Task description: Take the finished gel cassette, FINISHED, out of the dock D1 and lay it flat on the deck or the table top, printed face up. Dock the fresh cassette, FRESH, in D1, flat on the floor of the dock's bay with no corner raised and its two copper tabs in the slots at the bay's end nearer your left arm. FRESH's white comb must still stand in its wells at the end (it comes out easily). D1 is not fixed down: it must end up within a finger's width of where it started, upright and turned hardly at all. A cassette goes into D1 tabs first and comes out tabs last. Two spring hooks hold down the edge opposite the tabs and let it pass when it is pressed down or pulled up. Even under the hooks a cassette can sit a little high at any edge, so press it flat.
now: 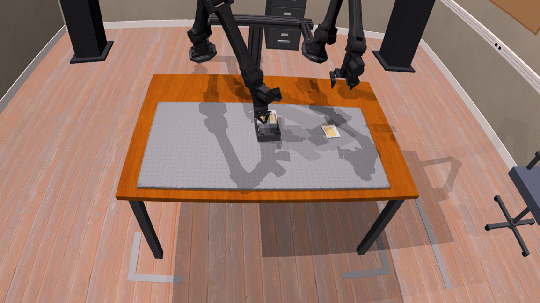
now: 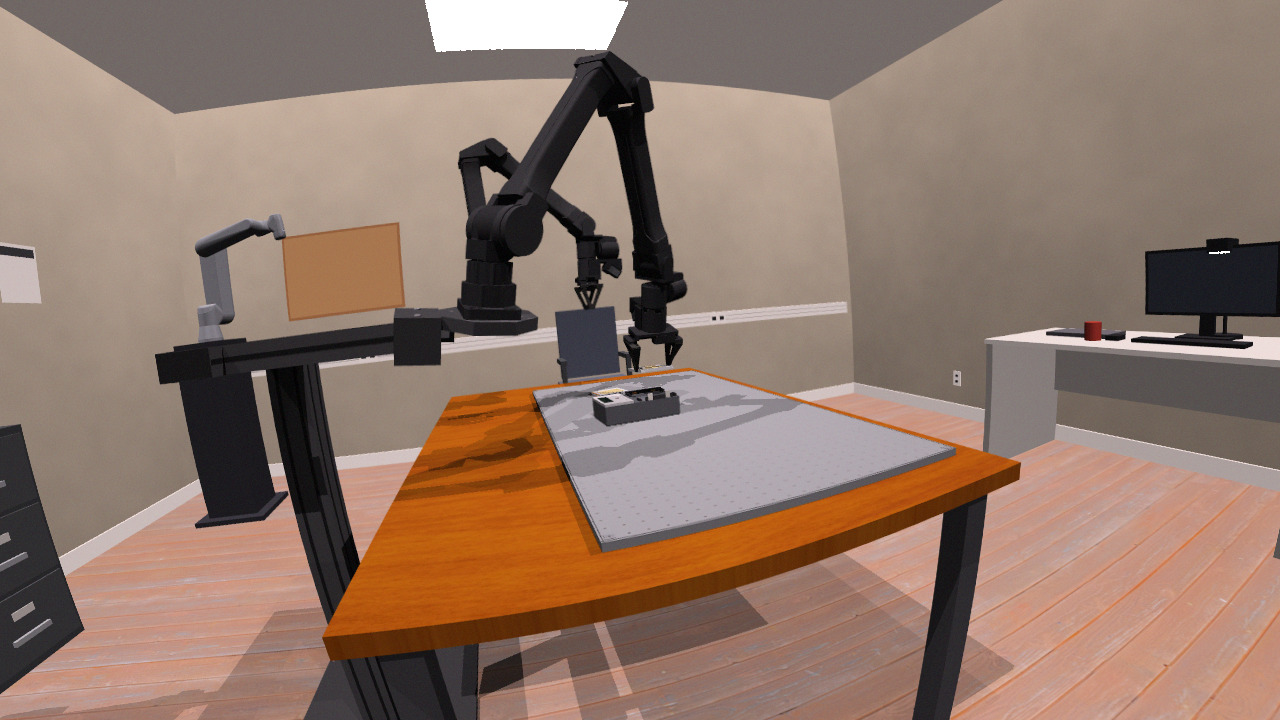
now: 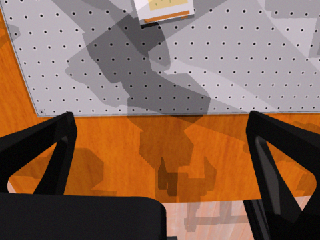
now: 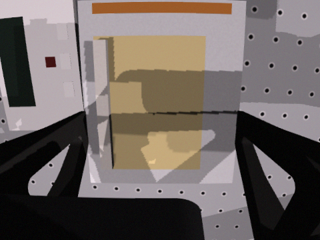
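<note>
altogether two cassettes: fresh (image 1: 271, 117) (image 2: 656, 368) (image 4: 173, 57) held by right gripper (image 1: 264, 118) (image 2: 654, 366) (image 4: 161, 121), finished (image 1: 331, 131) (image 2: 608, 392) (image 3: 167, 10) on deck (image 1: 188, 145) (image 2: 733, 465) (image 3: 230, 51) (image 4: 283, 77).

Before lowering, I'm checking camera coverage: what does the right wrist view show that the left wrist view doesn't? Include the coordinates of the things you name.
Only right wrist: FRESH (image 1: 271, 116) (image 2: 656, 368) (image 4: 173, 100) with its white comb (image 4: 101, 73), between the right gripper's (image 1: 263, 118) (image 2: 654, 365) (image 4: 161, 113) fingers; part of D1 (image 1: 269, 138) (image 2: 640, 410) (image 4: 40, 40).

Only left wrist: FINISHED (image 1: 331, 131) (image 2: 608, 391) (image 3: 168, 5), partly cropped; wooden table top (image 1: 393, 162) (image 2: 465, 555) (image 3: 117, 173); the open left gripper (image 1: 342, 87) (image 2: 587, 306) (image 3: 161, 121).

Both: perforated deck (image 1: 188, 145) (image 2: 760, 474) (image 3: 230, 85) (image 4: 283, 77).

Walls: plain beige (image 1: 497, 93) (image 2: 716, 179)
Floor: pinkish wood planks (image 1: 74, 159) (image 2: 1074, 537)
Ceiling light: bright white rectangular panel (image 2: 528, 25)
Seating: blue-grey office chair (image 1: 538, 181) (image 2: 588, 343)
</note>
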Controlling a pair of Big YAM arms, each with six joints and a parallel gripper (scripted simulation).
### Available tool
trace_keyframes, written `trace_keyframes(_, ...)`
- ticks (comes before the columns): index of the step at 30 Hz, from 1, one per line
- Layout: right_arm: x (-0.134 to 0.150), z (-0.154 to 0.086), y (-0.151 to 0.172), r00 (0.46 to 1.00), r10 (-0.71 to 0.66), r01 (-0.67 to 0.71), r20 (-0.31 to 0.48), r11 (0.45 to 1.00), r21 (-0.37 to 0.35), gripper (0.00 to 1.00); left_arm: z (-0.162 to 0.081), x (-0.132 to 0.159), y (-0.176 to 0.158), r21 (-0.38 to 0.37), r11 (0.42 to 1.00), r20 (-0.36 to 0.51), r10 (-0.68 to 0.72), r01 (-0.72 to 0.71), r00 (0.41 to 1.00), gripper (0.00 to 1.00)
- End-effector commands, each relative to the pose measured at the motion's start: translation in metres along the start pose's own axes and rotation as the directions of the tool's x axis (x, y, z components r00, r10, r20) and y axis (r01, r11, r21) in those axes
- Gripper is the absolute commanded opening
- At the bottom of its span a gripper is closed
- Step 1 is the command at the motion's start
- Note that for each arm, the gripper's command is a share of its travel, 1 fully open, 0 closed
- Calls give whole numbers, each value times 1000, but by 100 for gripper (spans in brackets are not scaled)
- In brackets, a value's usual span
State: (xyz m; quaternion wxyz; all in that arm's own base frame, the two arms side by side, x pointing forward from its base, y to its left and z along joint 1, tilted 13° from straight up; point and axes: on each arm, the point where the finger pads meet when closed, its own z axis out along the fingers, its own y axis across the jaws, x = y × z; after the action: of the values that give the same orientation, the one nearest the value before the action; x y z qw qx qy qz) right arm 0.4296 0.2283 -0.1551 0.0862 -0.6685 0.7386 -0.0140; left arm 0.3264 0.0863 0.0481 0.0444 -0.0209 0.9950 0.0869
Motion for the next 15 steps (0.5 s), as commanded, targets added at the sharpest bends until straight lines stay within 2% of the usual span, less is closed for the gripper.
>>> trace_keyframes(1, -14, -12, -12, 1000, -16, 16, 16, 1000, 26, 0, -13, -17, 0, -5, 1000, 33, -4, 4, 999, 100)
trace_keyframes(3, -15, -9, -13, 998, -22, 23, -50, 999, 24, 0, -13, -17, 0, -5, 1000, 33, -4, 4, 999, 100)
trace_keyframes(15, -20, 0, -14, 998, -22, 24, -54, 999, 24, 0, -13, -17, 0, -5, 1000, 33, -4, 4, 999, 100)
